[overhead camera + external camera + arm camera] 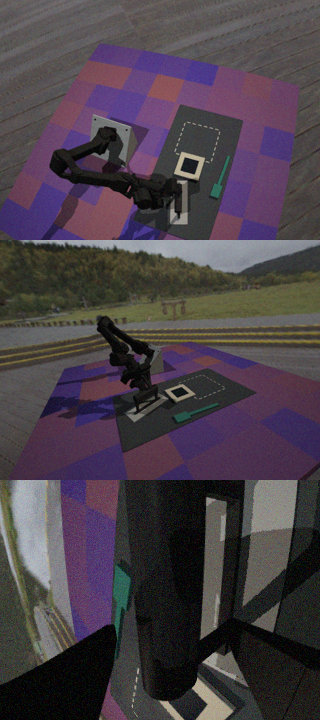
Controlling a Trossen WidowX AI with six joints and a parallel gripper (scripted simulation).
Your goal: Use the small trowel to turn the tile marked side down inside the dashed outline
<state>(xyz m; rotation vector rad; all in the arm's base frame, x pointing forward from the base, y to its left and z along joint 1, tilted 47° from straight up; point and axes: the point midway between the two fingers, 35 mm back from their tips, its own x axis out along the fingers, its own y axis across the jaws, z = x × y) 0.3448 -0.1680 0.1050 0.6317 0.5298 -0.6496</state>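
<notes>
The trowel has a flat pale blade (183, 210) (135, 417) (270, 510) and a black bar handle (178, 201) (146, 394) on two posts. It lies on the dark mat (227, 124) (144, 432). My gripper (173, 193) (146, 387) (171, 629) is open, its fingertips at the handle, one on either side in the wrist view; contact cannot be told. The cream tile (178, 170) (189, 394) (225, 712) lies with its dark square up, just beyond the blade's end. It overlaps one edge of the dashed outline (187, 122) (224, 388) and is mostly outside it.
A green flat-headed tool (216, 190) (183, 416) (122, 587) lies on the mat beside the tile and trowel, along the mat's far side from the arm. The arm's pale base block (96, 125) (156, 366) stands on the patchwork table (279, 142) (232, 436).
</notes>
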